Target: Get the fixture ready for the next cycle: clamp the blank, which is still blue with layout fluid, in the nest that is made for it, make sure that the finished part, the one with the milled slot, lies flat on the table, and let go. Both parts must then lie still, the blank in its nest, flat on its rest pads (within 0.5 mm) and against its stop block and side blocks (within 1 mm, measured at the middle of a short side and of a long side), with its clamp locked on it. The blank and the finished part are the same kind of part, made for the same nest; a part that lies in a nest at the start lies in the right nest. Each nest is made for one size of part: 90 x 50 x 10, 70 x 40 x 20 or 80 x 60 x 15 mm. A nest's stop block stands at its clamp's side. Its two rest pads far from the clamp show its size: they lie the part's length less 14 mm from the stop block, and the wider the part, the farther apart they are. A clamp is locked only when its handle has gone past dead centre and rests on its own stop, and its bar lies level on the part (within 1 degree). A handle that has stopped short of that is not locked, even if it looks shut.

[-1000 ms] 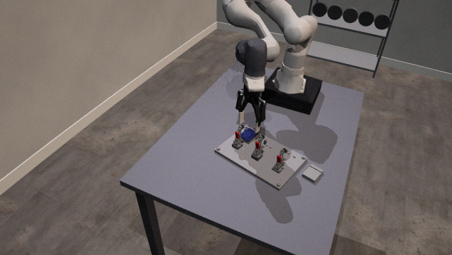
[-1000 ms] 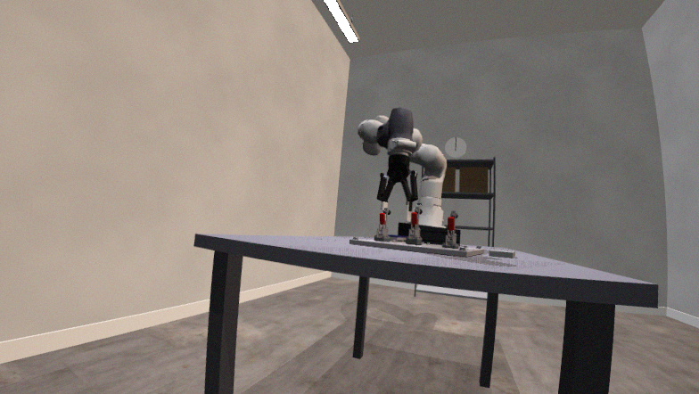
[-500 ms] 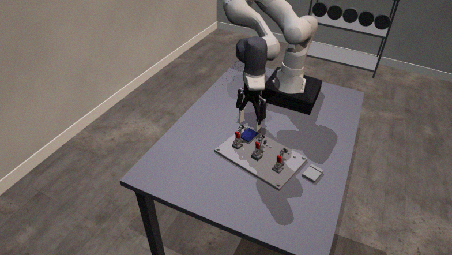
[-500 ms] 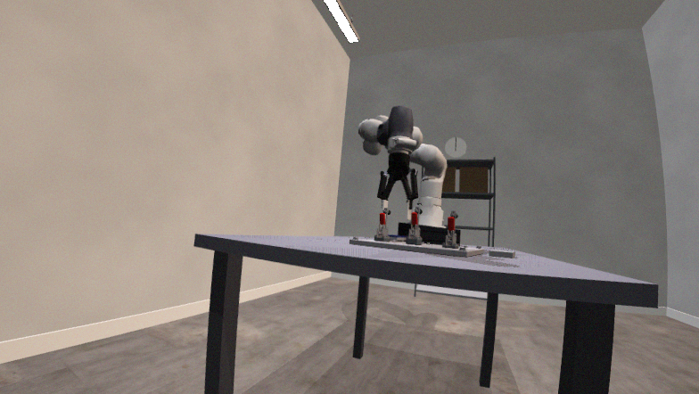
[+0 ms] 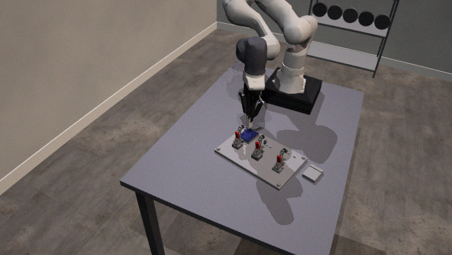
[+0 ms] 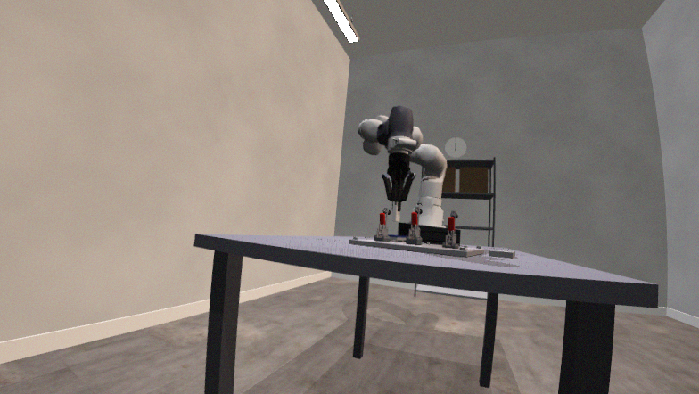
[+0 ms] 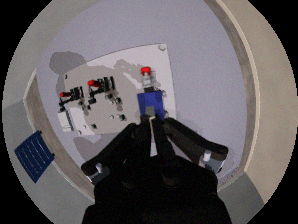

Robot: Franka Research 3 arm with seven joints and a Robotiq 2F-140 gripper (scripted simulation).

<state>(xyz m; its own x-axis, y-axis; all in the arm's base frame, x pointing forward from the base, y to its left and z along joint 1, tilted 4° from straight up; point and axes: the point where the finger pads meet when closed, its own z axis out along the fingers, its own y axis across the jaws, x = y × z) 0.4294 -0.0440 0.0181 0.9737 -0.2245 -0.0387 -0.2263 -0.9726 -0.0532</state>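
Grey table (image 5: pixel 177 177) carries fixture plate (image 5: pixel 243 161) near far-right part. Finished part (image 5: pixel 312 172) lies flat on table just off plate's right end. Three red-handled clamps (image 5: pixel 257 149) stand upright, unlocked. Blue blank (image 5: pixel 249 135) sits in plate's left nest. Gripper (image 5: pixel 249 121) hangs above blank's far edge, fingers clenched on nothing. Step judged: seating done; closed fingers readied for pushing left clamp handle (image 5: pixel 237 134) over dead centre. Open room left of plate; arm base (image 5: pixel 311 107) close behind.

Blue blank (image 5: pixel 249 135) flat in the fixture's nest nearest the counter's far edge, grey finished part (image 5: pixel 312 172) flat near the counter's right edge
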